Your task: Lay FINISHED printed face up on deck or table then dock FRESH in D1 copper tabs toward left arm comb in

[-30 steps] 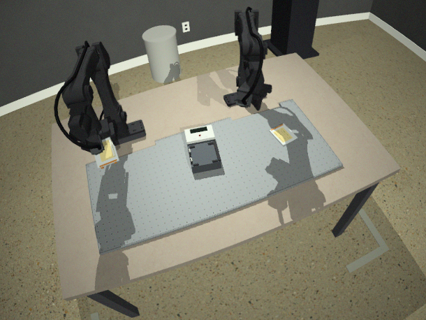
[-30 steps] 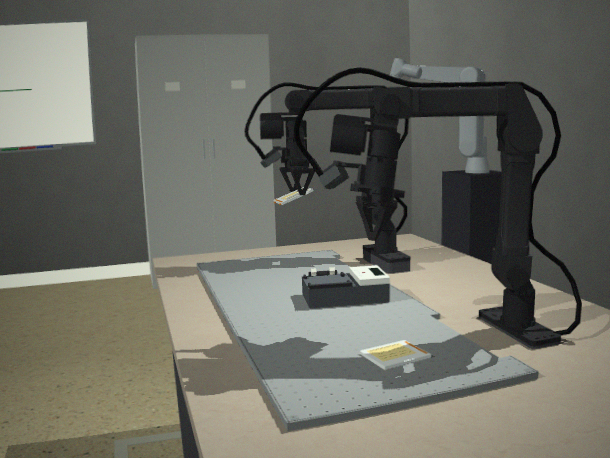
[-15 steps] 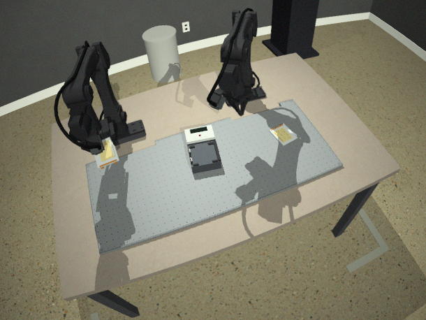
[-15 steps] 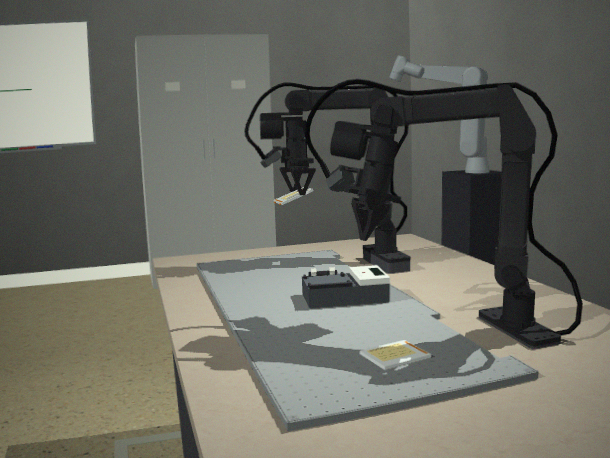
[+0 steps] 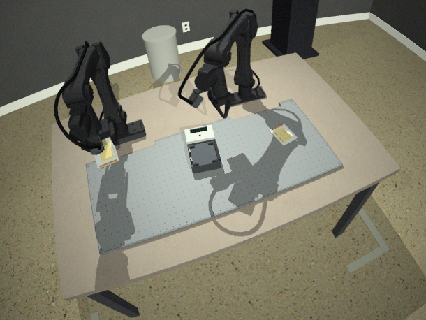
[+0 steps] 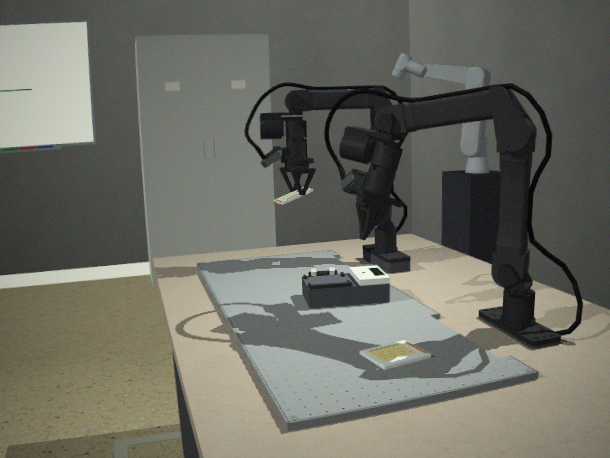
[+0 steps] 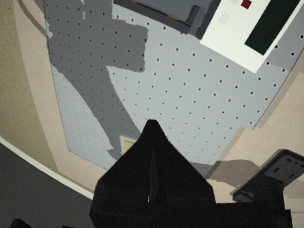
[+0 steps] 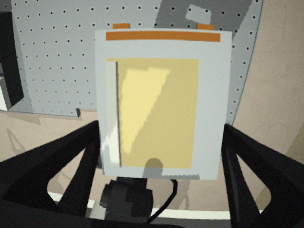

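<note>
Both arms (image 5: pixel 244 45) (image 5: pixel 78 94) (image 6: pixel 450 112) (image 6: pixel 337 100) present matte black, with blocky jointed housings, looping black external cables (image 5: pixel 56 105) (image 6: pixel 550 135) and dark rectangular base plates (image 5: pixel 259 93) (image 5: pixel 140 128) (image 6: pixel 550 339) (image 6: pixel 400 264).

From the dock (image 5: pixel 200 168) (image 6: pixel 345 295) (image 7: pixel 235 42), whose bay shows no cassette, the printed cassette (image 5: pixel 283 135) (image 6: pixel 395 354) (image 7: pixel 128 145) lies flat on the deck (image 5: pixel 167 195) (image 6: pixel 320 400) (image 7: pixel 190 90) (image 8: pixel 60 60) toward five o'clock (copper edge facing the bench's (image 5: pixel 174 244) (image 6: pixel 225 435) (image 7: pixel 42 125) (image 8: pixel 270 125) arm side). Toward eleven, the right end effector (image 5: pixel 103 144) (image 6: pixel 302 191) (image 8: pixel 160 130) grips another cassette (image 5: pixel 107 154) (image 6: pixel 288 200) (image 8: pixel 155 112), tilted in the air. The left end effector (image 5: pixel 224 114) (image 6: pixel 364 236) (image 7: pixel 151 125) hangs closed between twelve and one (pointing down, slightly slanted). A grey cabinet (image 6: pixel 205 115) stands beyond, between ten and eleven.
</note>
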